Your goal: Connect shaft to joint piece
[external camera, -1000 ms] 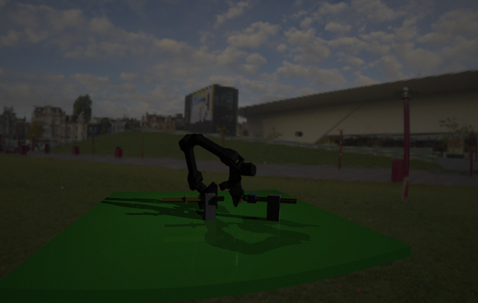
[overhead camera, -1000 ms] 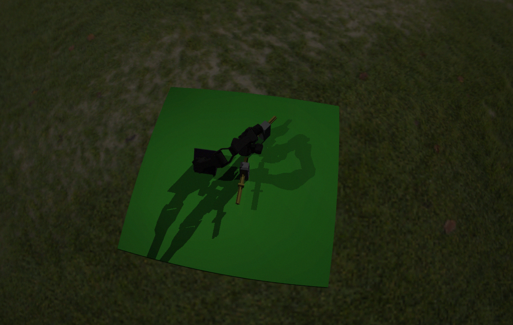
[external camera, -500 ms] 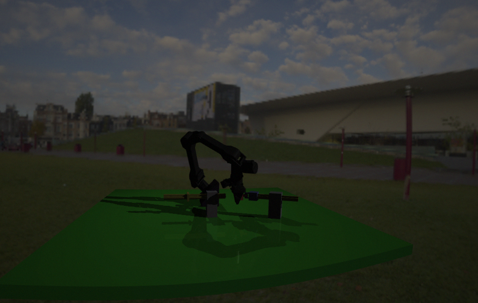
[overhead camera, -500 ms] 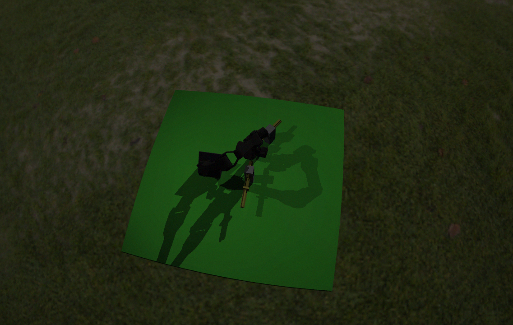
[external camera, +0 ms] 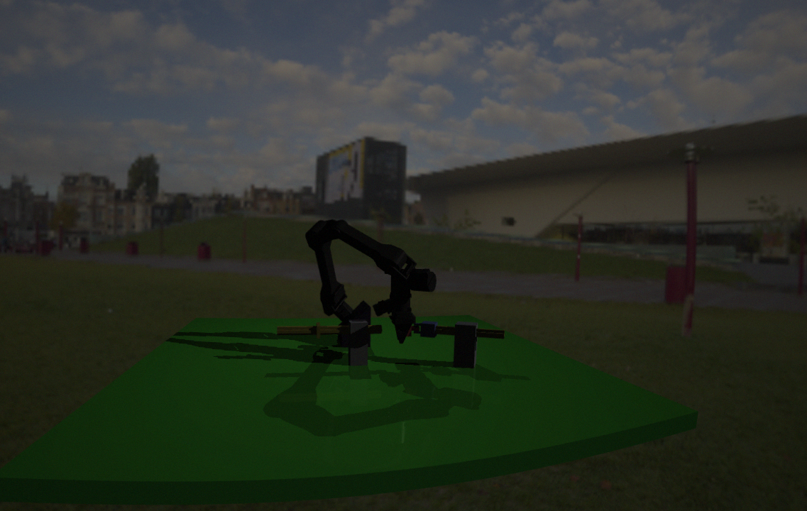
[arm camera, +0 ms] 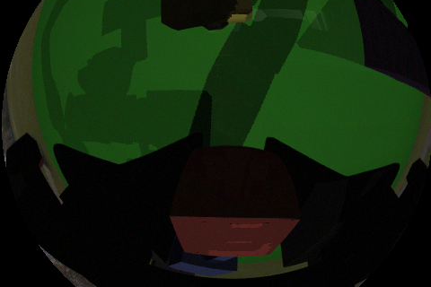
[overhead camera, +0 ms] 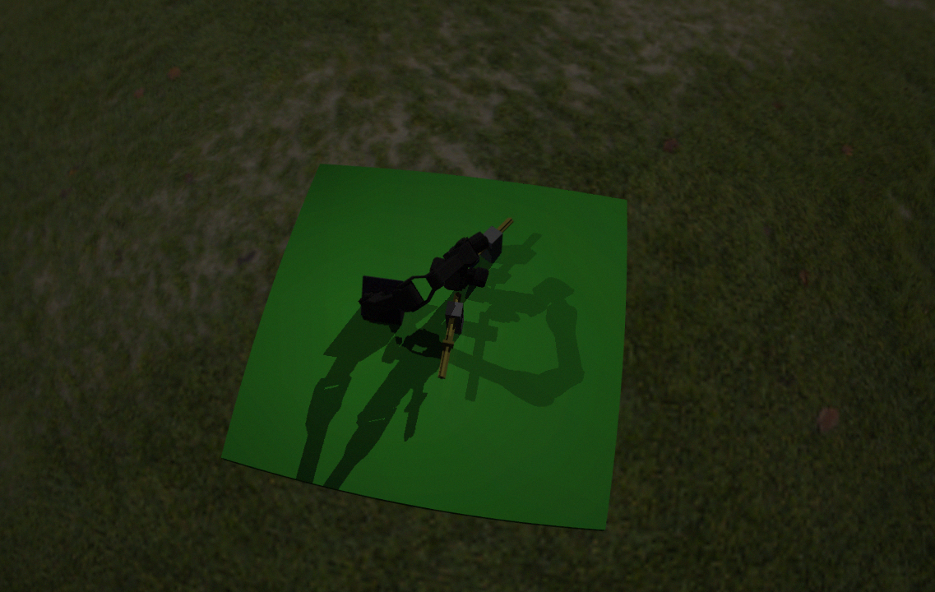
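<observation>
My gripper (external camera: 402,337) (arm camera: 234,142) is shut on the red joint piece (external camera: 409,331) (arm camera: 234,234), one finger on each side. A blue part (external camera: 428,328) (arm camera: 202,265) lies behind it, on the first shaft (overhead camera: 506,224) (external camera: 490,333), which runs through the first block (overhead camera: 492,234) (external camera: 464,350). The yellow-brown second shaft (overhead camera: 443,362) (external camera: 294,330) lies through the second block (overhead camera: 454,312) (external camera: 358,350). Its near end (arm camera: 240,2) is apart from the joint piece, with a gap between them. The dark picture does not show where the joint's opening points. The arm hides the joint piece in the top view.
The dark arm base (overhead camera: 381,302) stands left of both blocks on the green table top (overhead camera: 529,456) (external camera: 203,457). The second shaft carries a crosspiece (overhead camera: 446,344) (external camera: 318,329) outside its block. Arm shadows fall across the table top.
</observation>
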`<move>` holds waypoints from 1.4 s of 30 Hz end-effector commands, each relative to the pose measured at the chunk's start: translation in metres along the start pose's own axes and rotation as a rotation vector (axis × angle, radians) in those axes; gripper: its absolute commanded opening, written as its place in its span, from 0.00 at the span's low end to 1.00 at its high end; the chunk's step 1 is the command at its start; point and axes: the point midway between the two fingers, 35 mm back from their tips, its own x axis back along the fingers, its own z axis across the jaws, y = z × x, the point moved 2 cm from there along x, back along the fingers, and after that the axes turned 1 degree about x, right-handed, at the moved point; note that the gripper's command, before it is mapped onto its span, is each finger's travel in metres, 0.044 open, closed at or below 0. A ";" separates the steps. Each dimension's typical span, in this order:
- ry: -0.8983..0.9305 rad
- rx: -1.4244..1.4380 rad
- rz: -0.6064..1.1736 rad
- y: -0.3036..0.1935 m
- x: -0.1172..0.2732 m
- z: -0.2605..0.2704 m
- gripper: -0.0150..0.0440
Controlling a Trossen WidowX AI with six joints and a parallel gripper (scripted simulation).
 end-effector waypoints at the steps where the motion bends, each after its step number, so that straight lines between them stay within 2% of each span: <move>1: 0.002 0.004 -0.001 0.000 0.000 0.000 0.56; 14: 0.002 0.004 -0.001 0.000 0.000 0.000 0.56; 16: 0.000 0.000 0.000 0.000 0.000 0.000 0.50; 21: 0.000 0.000 0.000 0.000 0.000 0.000 0.50; 27: 0.000 0.000 0.000 0.000 0.000 0.000 0.25; 42: -0.001 0.107 -0.016 0.000 0.001 0.005 0.25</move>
